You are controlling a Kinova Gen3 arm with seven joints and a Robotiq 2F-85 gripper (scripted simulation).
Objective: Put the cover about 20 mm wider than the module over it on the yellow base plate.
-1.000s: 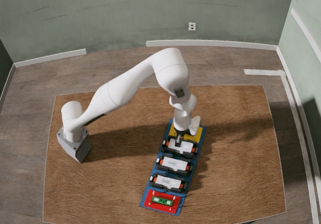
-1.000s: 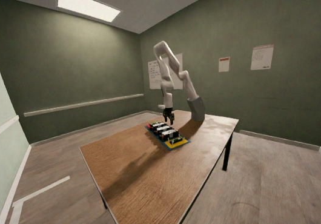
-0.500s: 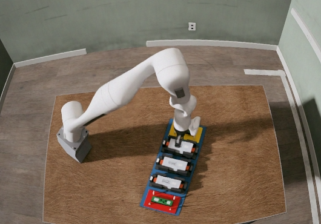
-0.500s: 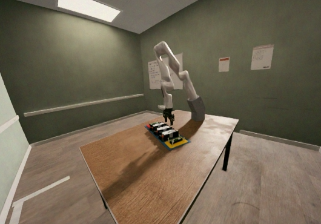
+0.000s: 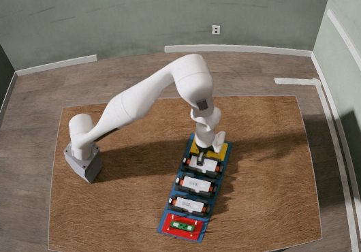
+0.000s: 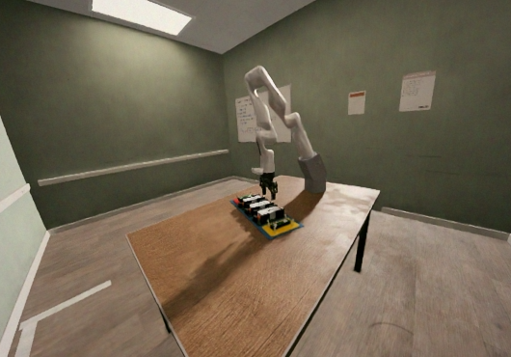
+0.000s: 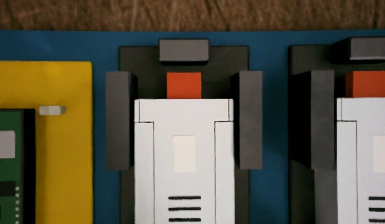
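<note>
Three white covers sit in dark holders in a row on a blue board [image 5: 174, 185]. The yellow plate [image 5: 223, 148] [image 6: 273, 231] [image 7: 63, 165] lies at one end and carries a green module [image 6: 282, 223] [image 7: 4, 170], which the arm hides in the top view. My gripper [image 5: 201, 159] [image 6: 269, 193] is open and empty. It hangs above the cover nearest the yellow plate [image 5: 206, 165] [image 6: 272, 212] [image 7: 184, 155]. The wrist view shows no fingers. The middle cover [image 5: 197, 184] [image 7: 365, 160] and the far cover [image 5: 188, 204] rest in their holders.
A red plate [image 5: 167, 227] with another green module [image 5: 182, 225] lies at the board's other end. Dark side walls of the holder [image 7: 118, 120] flank the near cover, and an orange block [image 7: 184, 85] sits at its end. The arm's base [image 5: 82, 163] stands to the left on the table.
</note>
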